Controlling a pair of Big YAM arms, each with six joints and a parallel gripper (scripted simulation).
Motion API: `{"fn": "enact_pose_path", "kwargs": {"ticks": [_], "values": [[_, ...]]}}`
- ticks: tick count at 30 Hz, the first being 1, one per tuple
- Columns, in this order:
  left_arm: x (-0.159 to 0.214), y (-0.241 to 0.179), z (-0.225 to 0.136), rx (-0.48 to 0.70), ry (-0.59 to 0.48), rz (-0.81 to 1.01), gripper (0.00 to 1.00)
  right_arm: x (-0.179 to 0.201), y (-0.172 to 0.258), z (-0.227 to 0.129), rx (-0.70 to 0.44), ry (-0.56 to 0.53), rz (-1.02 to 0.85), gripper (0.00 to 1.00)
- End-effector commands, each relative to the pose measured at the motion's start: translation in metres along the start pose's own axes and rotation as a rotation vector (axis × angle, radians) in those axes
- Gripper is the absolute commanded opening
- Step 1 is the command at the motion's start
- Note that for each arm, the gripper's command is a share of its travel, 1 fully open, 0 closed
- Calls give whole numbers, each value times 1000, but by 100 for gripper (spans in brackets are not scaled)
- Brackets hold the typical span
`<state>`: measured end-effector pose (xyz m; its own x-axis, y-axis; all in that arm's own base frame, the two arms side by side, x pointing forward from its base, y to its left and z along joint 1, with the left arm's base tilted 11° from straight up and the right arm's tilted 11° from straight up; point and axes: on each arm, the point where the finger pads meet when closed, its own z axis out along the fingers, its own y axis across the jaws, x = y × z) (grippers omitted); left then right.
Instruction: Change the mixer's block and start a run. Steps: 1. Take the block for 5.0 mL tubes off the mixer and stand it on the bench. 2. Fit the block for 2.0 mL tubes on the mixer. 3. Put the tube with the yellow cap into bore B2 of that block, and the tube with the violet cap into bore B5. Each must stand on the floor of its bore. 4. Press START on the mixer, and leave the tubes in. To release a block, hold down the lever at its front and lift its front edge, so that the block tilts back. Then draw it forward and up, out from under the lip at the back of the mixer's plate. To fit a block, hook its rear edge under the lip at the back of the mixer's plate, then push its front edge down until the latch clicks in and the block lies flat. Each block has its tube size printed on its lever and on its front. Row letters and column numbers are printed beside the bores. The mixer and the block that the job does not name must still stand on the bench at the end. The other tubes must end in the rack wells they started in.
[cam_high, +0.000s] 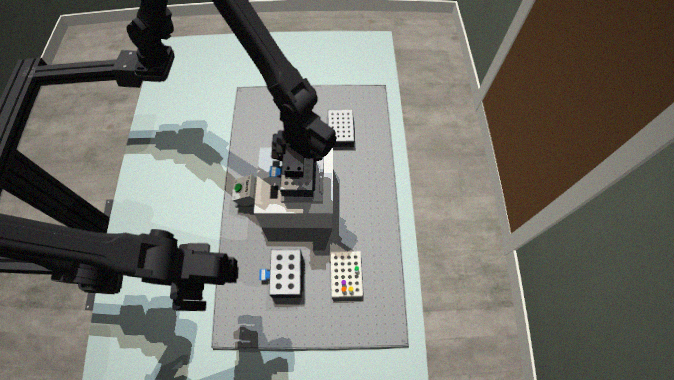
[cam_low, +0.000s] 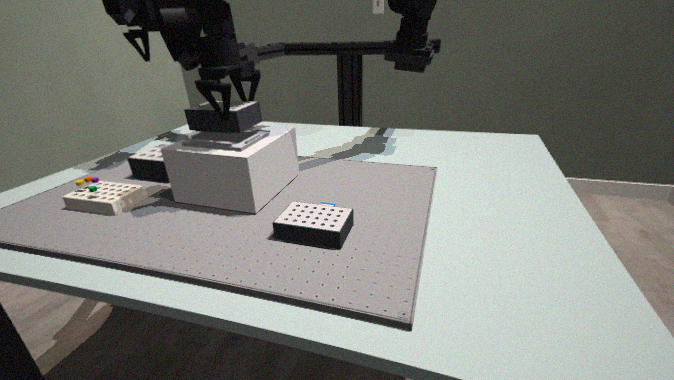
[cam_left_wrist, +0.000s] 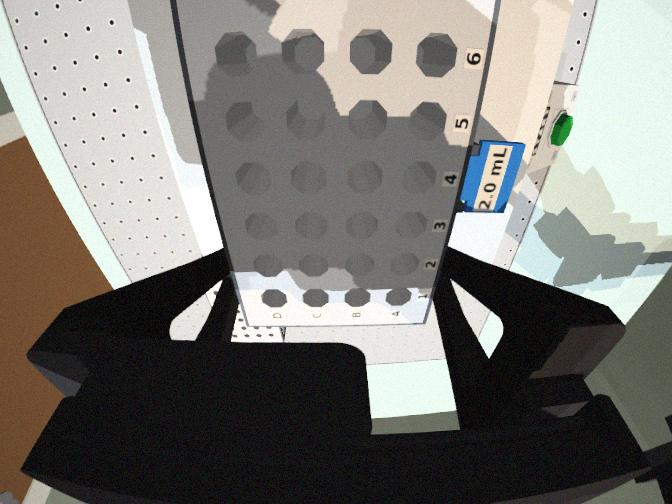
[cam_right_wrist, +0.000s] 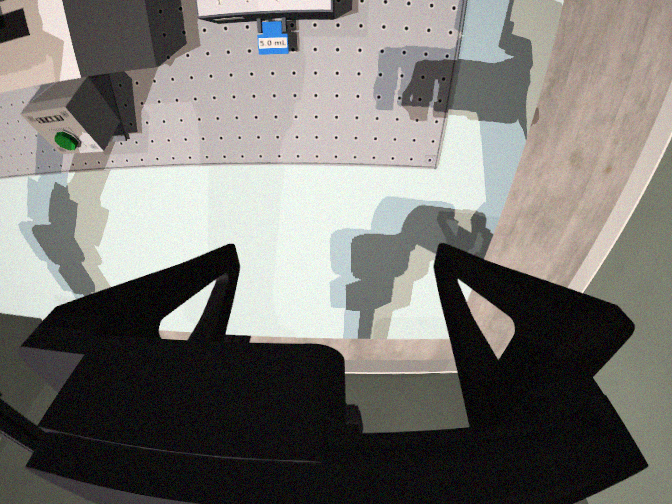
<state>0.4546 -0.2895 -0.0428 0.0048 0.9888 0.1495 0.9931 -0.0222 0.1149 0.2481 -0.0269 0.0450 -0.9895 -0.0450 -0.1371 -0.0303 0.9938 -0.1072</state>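
While the left gripper (cam_high: 295, 171) (cam_low: 238, 107) (cam_left_wrist: 336, 253) clamps the 2.0 mL block (cam_high: 299, 192) (cam_low: 205, 120) (cam_left_wrist: 336, 200) above the mixer (cam_high: 300, 232) (cam_low: 215, 175) (cam_left_wrist: 502, 65) (cam_right_wrist: 108, 37), right gripper (cam_high: 190, 304) (cam_low: 137, 45) (cam_right_wrist: 337, 254) fingers apart, lowering it askew could leave its rear edge unhooked.

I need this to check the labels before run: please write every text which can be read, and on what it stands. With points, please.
"2.0 mL": blue lever (cam_high: 275, 171) (cam_left_wrist: 493, 176) of the held block (cam_low: 210, 120) (cam_left_wrist: 336, 200)
"A", "B", "C", "D": that block's top, row letters
"1", "2", "3", "4", "5", "6": same top, column numbers
"5.0 mL": blue lever (cam_high: 264, 274) (cam_right_wrist: 272, 43) of the large-bore block (cam_high: 285, 272)
Too blurred: print on the green-button box (cam_high: 245, 196) (cam_left_wrist: 561, 100) (cam_right_wrist: 94, 103)
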Motion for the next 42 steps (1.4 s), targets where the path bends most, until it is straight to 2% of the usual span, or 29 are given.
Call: {"fn": "enact_pose_path", "kwargs": {"ticks": [1, 8, 22, 31, 42], "values": [[-24, 59, -71, -146, -109, -42, 0, -27, -6, -19, 8, -74, 11, 100], [-8, 54, -64, -132, -89, -31, 0, -24, -6, -17, 8, -67, 10, 100], [-19, 25, -61, -99, -83, -6, 0, -8, -3, -7, 5, -35, 6, 100], [-27, 35, -74, -122, -101, -21, 0, -16, -5, -12, 7, -51, 8, 100], [-12, 46, -50, -95, -76, -53, 0, -27, -6, -19, 9, -74, 9, 100]]}}
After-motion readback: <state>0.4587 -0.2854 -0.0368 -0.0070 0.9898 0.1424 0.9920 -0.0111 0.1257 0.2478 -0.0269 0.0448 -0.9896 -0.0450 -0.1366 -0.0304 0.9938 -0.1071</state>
